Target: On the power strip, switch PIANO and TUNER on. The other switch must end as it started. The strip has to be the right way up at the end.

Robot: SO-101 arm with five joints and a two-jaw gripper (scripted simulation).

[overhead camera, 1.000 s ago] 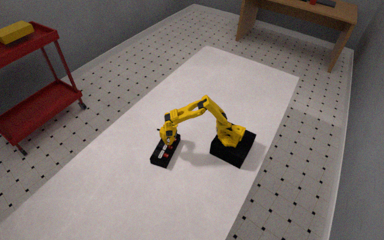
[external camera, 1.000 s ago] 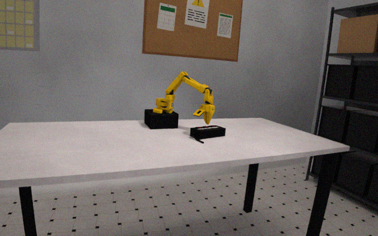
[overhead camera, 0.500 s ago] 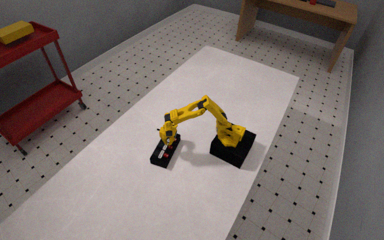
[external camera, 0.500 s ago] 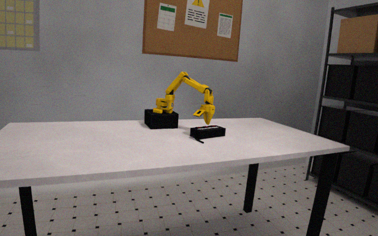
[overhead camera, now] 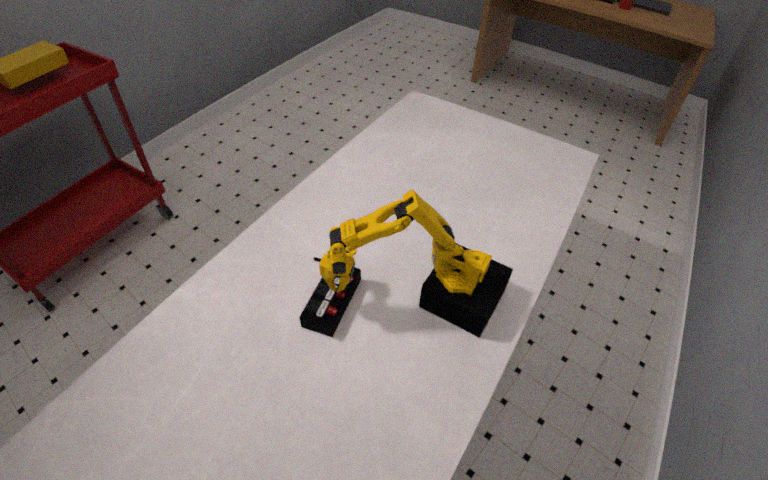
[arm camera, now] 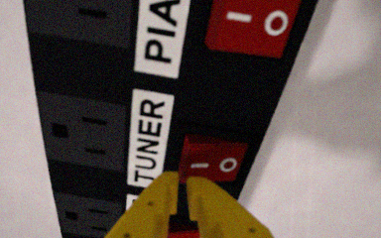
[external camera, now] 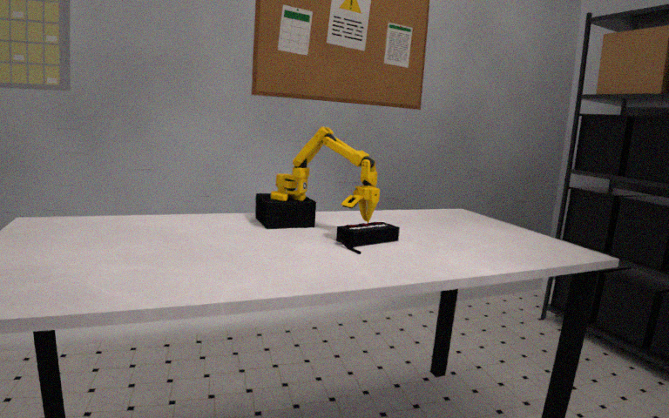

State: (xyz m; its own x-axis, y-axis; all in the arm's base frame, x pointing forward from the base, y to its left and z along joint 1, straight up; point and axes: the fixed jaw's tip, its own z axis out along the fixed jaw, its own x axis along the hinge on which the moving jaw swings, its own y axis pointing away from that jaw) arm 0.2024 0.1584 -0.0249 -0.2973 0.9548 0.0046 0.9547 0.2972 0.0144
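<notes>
The black power strip [overhead camera: 330, 301] lies label side up on the white table, also seen in the exterior view [external camera: 367, 232]. In the wrist view its white labels read TUNER [arm camera: 151, 143] and PIA [arm camera: 161, 37], each beside a red rocker switch: the TUNER switch [arm camera: 212, 159] and the PIANO switch [arm camera: 251, 25]. A third red switch [arm camera: 183, 229] shows partly under the fingers. My yellow gripper [arm camera: 185, 190] is shut and empty, pointing down, its tips at the near left edge of the TUNER switch. It also shows in the top and exterior views [overhead camera: 337, 288] [external camera: 367, 217].
The arm's black base [overhead camera: 465, 294] stands on the table beside the strip. A short black cord stub [external camera: 352, 248] sticks out of the strip's end. A red cart [overhead camera: 62, 169] and a wooden bench [overhead camera: 594, 33] stand off the table.
</notes>
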